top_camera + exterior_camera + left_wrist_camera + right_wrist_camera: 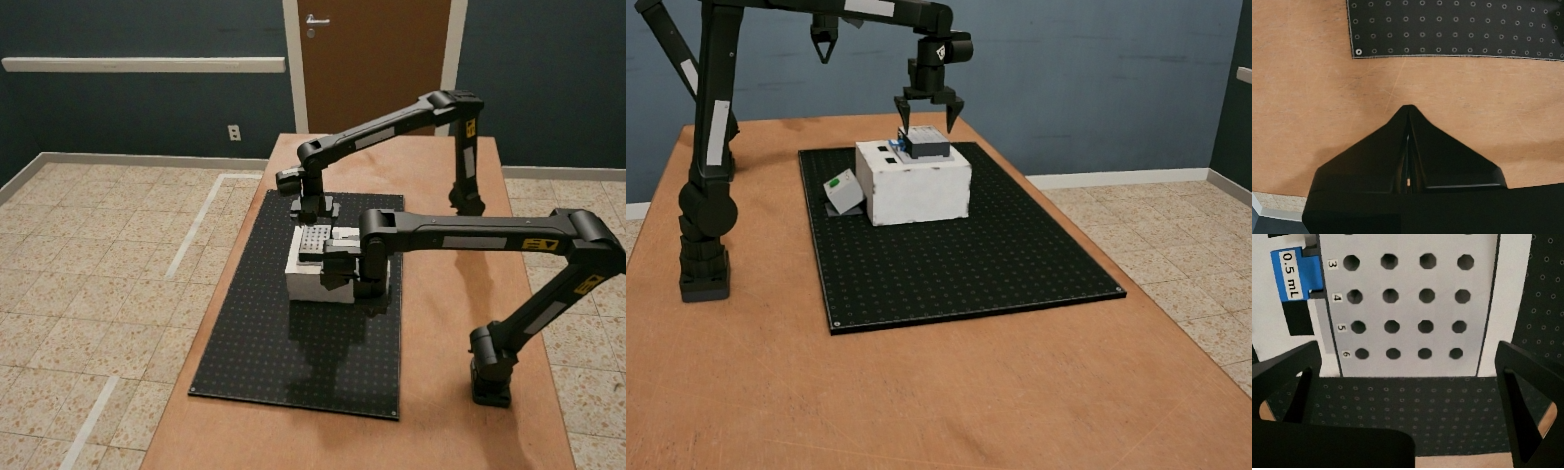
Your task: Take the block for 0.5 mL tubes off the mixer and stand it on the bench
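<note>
The white mixer [914, 187] stands on the black perforated mat [954, 252]. The dark grey block with several tube holes [926, 141] sits on the mixer's top plate. It also shows in the top view [314, 240] and in the right wrist view [1408, 285]. A blue lever marked 0.5 mL [1295, 278] [896, 144] is at one side of the block. My right gripper [928, 113] is open and hovers just above the block, not touching it [1408, 395]. My left gripper [823, 48] [1408, 115] is shut and empty, high in the air.
A small white box with a green spot [843, 191] leans tilted beside the mixer. The left arm's forearm [455, 237] reaches across above the mixer. The mat's corner [1358, 53] and the wooden table top lie below the left gripper.
</note>
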`<action>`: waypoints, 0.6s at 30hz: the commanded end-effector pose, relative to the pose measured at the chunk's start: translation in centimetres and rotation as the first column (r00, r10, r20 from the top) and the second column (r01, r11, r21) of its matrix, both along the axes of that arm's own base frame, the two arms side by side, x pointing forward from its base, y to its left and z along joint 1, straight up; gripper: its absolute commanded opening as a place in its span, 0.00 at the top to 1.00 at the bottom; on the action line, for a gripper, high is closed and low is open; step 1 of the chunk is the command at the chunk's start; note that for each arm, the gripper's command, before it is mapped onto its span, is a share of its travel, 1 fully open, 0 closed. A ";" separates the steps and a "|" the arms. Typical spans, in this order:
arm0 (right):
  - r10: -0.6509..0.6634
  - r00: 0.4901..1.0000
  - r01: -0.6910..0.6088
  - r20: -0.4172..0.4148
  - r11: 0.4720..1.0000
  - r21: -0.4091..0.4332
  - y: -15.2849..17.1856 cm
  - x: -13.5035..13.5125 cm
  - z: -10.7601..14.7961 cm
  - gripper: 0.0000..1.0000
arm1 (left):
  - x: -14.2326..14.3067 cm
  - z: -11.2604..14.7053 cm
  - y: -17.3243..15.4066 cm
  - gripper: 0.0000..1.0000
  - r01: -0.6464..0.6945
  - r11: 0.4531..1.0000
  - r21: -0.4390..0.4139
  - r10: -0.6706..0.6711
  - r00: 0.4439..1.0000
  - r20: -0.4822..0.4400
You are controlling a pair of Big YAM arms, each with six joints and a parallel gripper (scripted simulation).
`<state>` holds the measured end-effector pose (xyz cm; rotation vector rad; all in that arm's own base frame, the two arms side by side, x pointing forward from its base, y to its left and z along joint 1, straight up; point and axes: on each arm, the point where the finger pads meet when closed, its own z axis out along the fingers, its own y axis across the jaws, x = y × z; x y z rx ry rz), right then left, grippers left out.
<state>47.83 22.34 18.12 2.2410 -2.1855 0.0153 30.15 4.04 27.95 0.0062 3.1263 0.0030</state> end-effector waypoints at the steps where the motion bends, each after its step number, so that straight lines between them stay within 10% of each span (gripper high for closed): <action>1: -0.012 0.996 0.008 0.092 0.999 0.044 1.2 1.4 3.7 0.00 | 0.3 0.6 -0.2 1.00 0.002 1.000 0.005 -0.003 1.000 0.026; 18: -0.012 1.000 0.012 0.014 1.000 0.007 0.7 0.5 -0.1 0.00 | 0.7 1.2 -0.1 1.00 0.003 1.000 0.008 -0.003 0.999 0.041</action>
